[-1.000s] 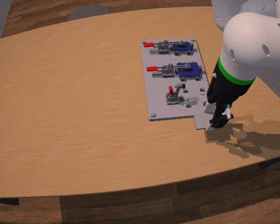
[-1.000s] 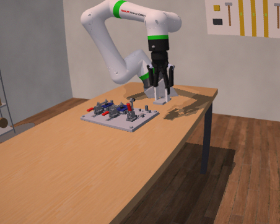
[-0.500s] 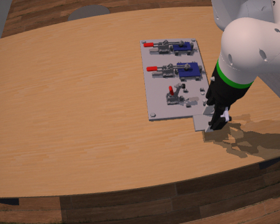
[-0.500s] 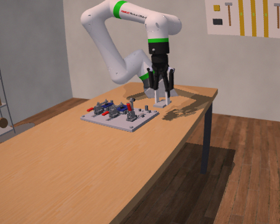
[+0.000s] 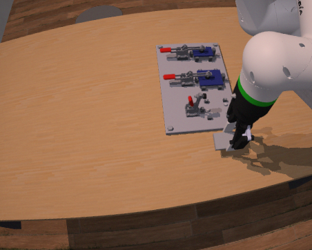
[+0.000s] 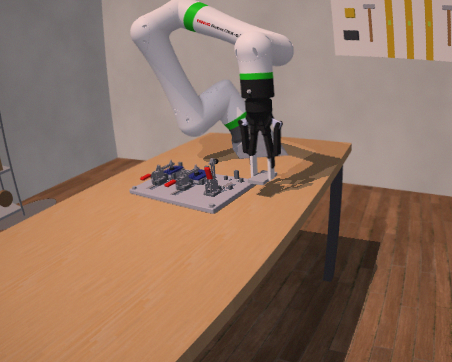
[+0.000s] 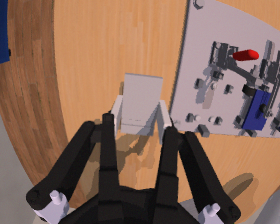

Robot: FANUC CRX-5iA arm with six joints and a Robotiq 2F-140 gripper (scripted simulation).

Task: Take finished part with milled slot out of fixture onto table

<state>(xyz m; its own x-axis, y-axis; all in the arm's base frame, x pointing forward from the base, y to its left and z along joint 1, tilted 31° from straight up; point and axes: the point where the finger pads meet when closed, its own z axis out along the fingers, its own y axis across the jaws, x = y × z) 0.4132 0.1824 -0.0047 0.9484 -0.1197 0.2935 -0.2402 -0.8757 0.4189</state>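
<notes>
The finished part, a flat grey plate, is level and low at the table; whether it touches the table I cannot tell. Faint lines cross it near the fingers in the wrist view. My gripper is shut on its two side edges. Two blue blanks sit in their nests, the middle one and the far one. Their clamps' red handles lie flat, arms over the blanks. The third clamp stands open, its nest empty.
The fixture plate lies right beside the part, its near corner close to the fingers. The table's edge runs along the near side in the top view.
</notes>
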